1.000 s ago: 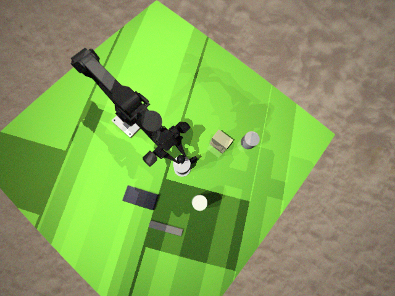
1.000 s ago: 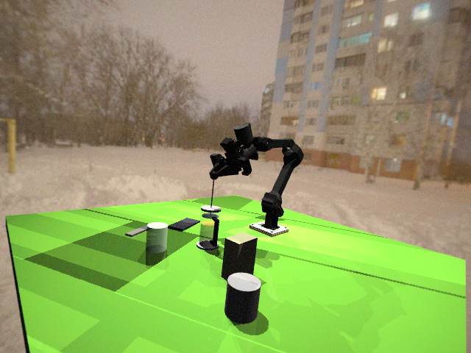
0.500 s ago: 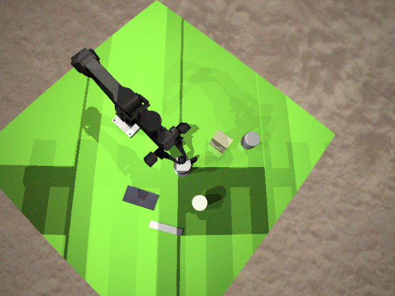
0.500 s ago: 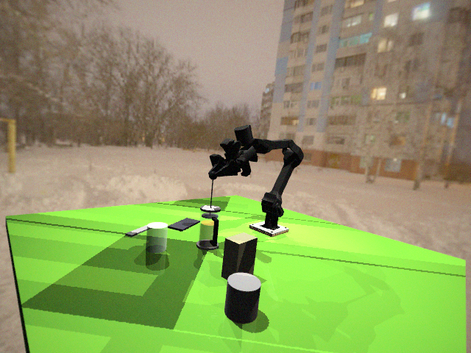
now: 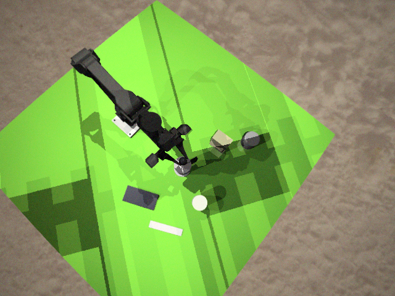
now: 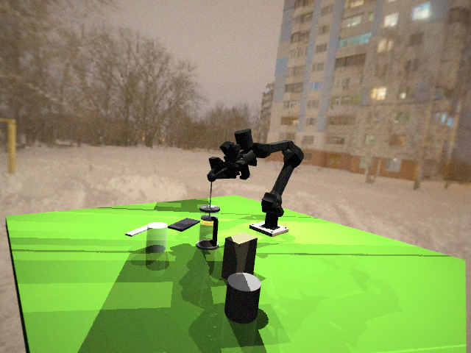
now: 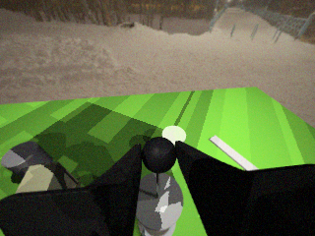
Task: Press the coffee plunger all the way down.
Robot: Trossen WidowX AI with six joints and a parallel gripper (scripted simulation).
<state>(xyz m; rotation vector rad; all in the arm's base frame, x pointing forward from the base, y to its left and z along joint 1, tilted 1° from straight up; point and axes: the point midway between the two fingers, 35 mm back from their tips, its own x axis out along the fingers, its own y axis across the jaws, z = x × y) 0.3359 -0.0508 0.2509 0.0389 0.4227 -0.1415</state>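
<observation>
The coffee press stands upright on the green table, a clear cylinder with a dark base, a grey lid and a black handle. Its thin plunger rod stands well up out of the lid. The round black plunger knob is on top of the rod. My gripper is shut on the knob, with one finger on each side of it, high above the lid. In the exterior view the fingers hide most of the knob.
A white cylinder, a tan box and a dark cylinder stand around the press. A dark flat slab and a white strip lie on the table.
</observation>
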